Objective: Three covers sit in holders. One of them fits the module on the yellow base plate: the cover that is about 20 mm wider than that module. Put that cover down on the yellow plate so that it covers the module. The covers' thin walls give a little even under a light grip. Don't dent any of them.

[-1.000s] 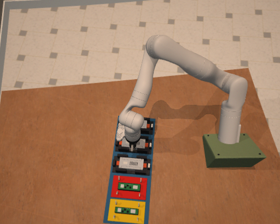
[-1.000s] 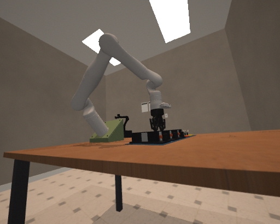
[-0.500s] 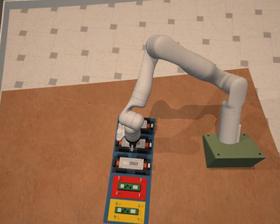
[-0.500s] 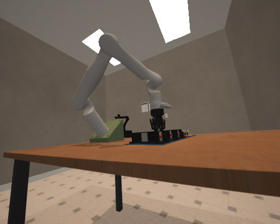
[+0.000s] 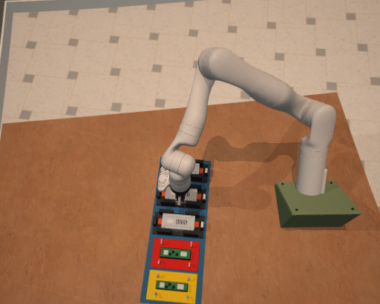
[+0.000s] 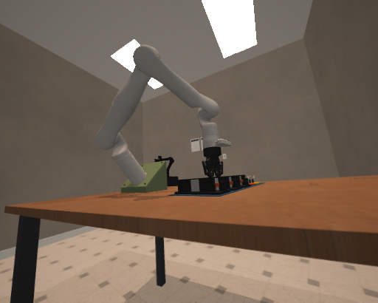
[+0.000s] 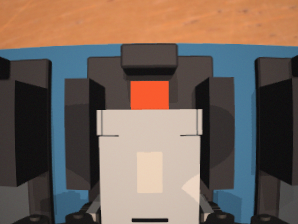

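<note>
The middle cover (image 7: 150,165) of three is gripped in its black holder (image 7: 150,75) on the blue tray (image 5: 206,222), the fingers (image 5: 179,197) roughly half-closed on its thin walls. The pick-up is judged under way; a gentle, straight lift is called for next, then carriage to the yellow base plate (image 5: 153,276) and its green module (image 5: 172,285) at the counter's (image 5: 80,185) near end.
</note>
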`<control>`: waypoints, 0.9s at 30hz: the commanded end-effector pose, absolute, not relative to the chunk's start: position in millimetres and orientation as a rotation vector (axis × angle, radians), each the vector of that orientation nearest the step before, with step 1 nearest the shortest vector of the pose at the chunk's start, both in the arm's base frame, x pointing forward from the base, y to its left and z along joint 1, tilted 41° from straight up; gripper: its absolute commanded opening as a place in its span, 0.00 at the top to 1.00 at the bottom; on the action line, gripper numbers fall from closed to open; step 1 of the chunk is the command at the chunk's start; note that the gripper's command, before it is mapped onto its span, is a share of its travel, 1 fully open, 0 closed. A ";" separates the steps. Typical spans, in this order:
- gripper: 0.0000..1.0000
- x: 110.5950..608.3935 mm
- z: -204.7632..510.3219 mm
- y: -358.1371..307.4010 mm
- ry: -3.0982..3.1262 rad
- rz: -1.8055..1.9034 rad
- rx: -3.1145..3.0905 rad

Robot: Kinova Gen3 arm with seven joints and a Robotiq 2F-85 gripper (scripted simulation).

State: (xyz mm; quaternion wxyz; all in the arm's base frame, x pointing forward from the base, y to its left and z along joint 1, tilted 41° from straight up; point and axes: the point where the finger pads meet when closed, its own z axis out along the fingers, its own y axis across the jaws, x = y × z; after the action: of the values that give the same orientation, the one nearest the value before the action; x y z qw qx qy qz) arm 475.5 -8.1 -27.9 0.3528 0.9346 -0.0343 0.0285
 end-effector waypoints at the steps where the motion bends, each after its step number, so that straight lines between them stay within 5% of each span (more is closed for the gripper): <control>1: 1.00 476.0 -27.4 -7.2 -0.088 0.076 2.419; 17: 1.00 476.0 -27.4 -7.2 -0.088 0.076 2.419; 18: 0.00 476.0 -27.4 -7.2 -0.088 0.076 2.419; 27: 0.00 476.0 -27.4 -7.2 -0.088 0.076 2.419</control>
State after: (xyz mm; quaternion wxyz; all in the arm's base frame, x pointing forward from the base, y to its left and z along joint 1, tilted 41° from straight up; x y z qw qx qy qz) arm 475.5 -8.2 -28.0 0.3529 0.9346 -0.0343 0.0284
